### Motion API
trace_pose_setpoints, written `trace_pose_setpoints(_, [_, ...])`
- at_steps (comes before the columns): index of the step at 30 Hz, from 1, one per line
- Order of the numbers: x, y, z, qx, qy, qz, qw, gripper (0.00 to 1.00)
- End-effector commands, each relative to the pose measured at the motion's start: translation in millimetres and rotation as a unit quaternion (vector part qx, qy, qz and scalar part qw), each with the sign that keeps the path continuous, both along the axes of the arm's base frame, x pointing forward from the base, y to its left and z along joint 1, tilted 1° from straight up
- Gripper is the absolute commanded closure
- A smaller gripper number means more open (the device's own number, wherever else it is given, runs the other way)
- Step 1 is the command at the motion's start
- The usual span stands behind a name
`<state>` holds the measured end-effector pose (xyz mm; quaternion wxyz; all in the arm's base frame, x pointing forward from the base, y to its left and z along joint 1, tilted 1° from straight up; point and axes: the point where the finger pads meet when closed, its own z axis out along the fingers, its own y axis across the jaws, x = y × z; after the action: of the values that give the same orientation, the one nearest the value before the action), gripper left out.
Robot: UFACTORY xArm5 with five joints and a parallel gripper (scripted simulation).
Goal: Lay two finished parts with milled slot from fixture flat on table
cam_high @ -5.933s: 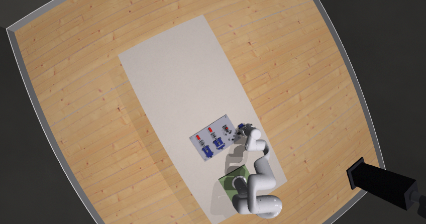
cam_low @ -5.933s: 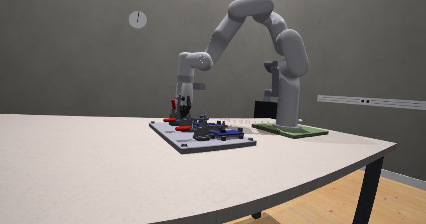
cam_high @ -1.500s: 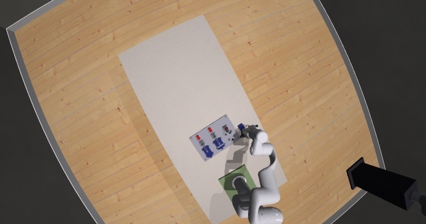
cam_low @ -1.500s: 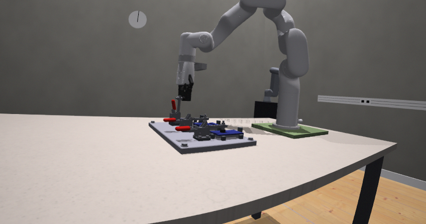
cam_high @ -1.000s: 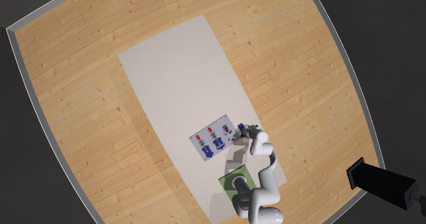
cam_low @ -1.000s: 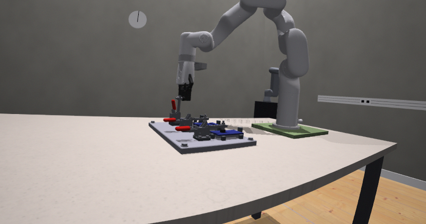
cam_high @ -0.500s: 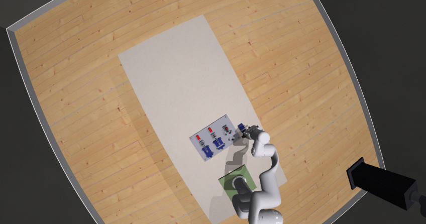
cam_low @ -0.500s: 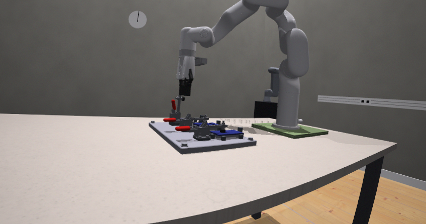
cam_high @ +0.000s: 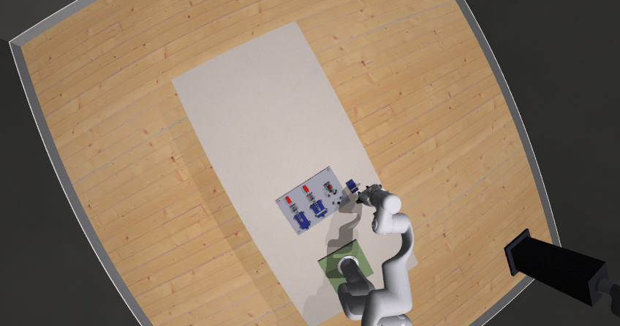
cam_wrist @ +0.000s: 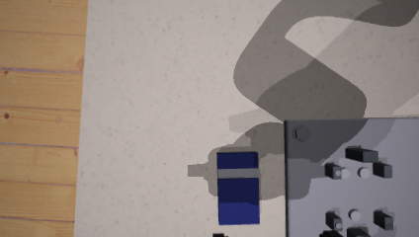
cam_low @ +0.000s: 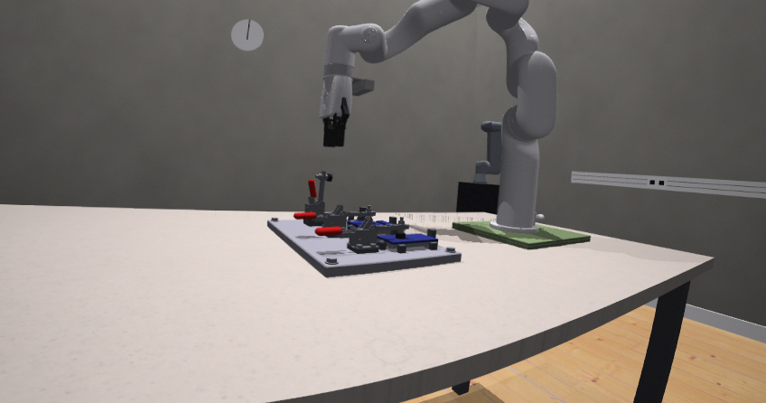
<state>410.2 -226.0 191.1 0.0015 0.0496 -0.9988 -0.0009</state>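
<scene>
From my seat, I saw open air between the claw (cam_high: 360, 196) (cam_low: 334, 145) and the fixture plate (cam_high: 284, 207) (cam_low: 302, 255) (cam_wrist: 306, 207). The raised clamp arm (cam_low: 321, 188) blocked a low sideways pass; lowered clamps (cam_high: 309, 197) (cam_low: 363, 235) overhung both seated blue pieces (cam_high: 301, 221) (cam_low: 414, 238).

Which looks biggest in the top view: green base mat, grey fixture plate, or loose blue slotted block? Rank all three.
1. Grey fixture plate
2. Green base mat
3. Loose blue slotted block

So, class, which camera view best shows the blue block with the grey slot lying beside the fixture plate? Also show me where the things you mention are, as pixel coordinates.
The wrist view: the blue slotted block (cam_high: 351, 186) (cam_wrist: 238, 197) appears large, its grey slot plain. The top view shows it small; the exterior view doesn't show it.
</scene>
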Motion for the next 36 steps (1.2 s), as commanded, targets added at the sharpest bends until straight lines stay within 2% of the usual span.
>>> trace_pose_setpoints(1, [1,0,7.3,0.000,-0.001,0.000,1.000,0.52])
trace_pose_setpoints(6, [0,2,7.6,-0.001,-0.001,0.000,1.000,0.52])
trace_pose_setpoints(9, [-1,13,7.7,-0.001,-0.001,0.000,1.000,0.52])
trace_pose_setpoints(13, [-5,52,8.1,-0.001,-0.001,0.000,1.000,0.52])
trace_pose_setpoints(15, [-5,52,8.1,-0.001,-0.001,0.000,1.000,0.52])
trace_pose_setpoints(22, [-14,147,9.0,-0.001,-0.002,0.000,1.000,0.52])
trace_pose_setpoints(27, [-19,200,9.5,-0.001,-0.003,0.000,1.000,0.52])
trace_pose_setpoints(30, [-21,217,9.6,-0.001,-0.003,0.000,1.000,0.52])
trace_pose_setpoints(36, [-22,224,9.7,-0.001,-0.003,0.000,1.000,0.52])
